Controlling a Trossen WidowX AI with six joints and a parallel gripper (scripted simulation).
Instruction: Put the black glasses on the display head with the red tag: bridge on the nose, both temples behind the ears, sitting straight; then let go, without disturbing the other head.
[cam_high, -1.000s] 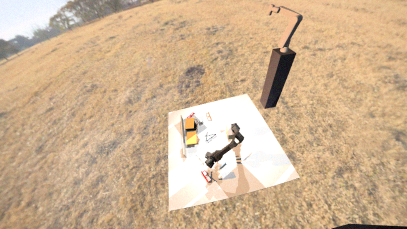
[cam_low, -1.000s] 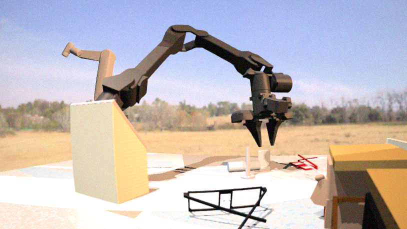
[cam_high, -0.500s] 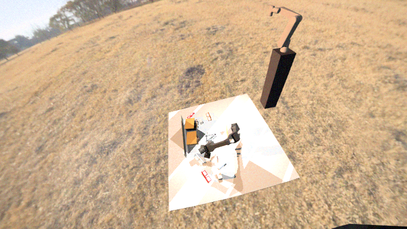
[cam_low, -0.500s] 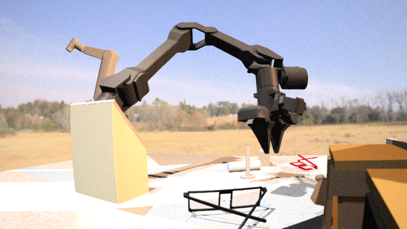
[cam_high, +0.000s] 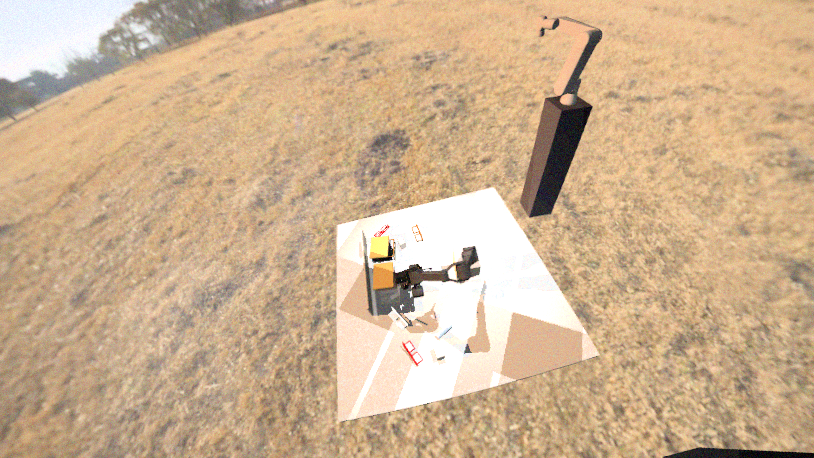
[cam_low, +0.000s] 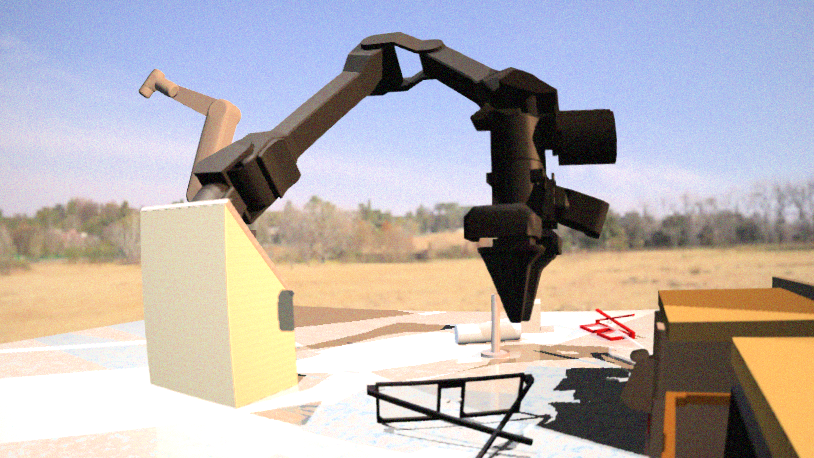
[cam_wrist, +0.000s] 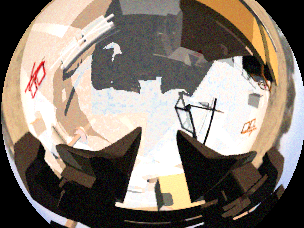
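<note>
The black glasses (cam_low: 459, 399) (cam_wrist: 196, 116) lie on the patterned mat (cam_high: 540, 341), temples unfolded, nothing touching them. My gripper (cam_low: 515, 310) (cam_wrist: 159, 132) (cam_high: 415, 289) points straight down, a little above the mat and beyond the glasses as the exterior camera sees it. Its fingers stand apart with nothing between them. Two block-shaped display heads, one with a yellow top (cam_high: 379, 247) (cam_low: 734, 307) and one with an orange top (cam_high: 383, 274) (cam_low: 774, 370), stand side by side at the mat's edge. A small red thing (cam_high: 381, 230) lies by the yellow-topped head; I cannot tell whether it is the tag.
A cream wedge block (cam_low: 210, 307) stands by the arm's base. A white cylinder (cam_low: 478, 333) and a thin upright peg (cam_low: 495, 324) sit just below the gripper. Red glasses (cam_low: 607, 325) (cam_high: 410, 350) (cam_wrist: 35, 77) and orange glasses (cam_high: 417, 232) (cam_wrist: 250, 126) lie on the mat. A tan arm on a dark pillar (cam_high: 555, 153) stands off the mat.
</note>
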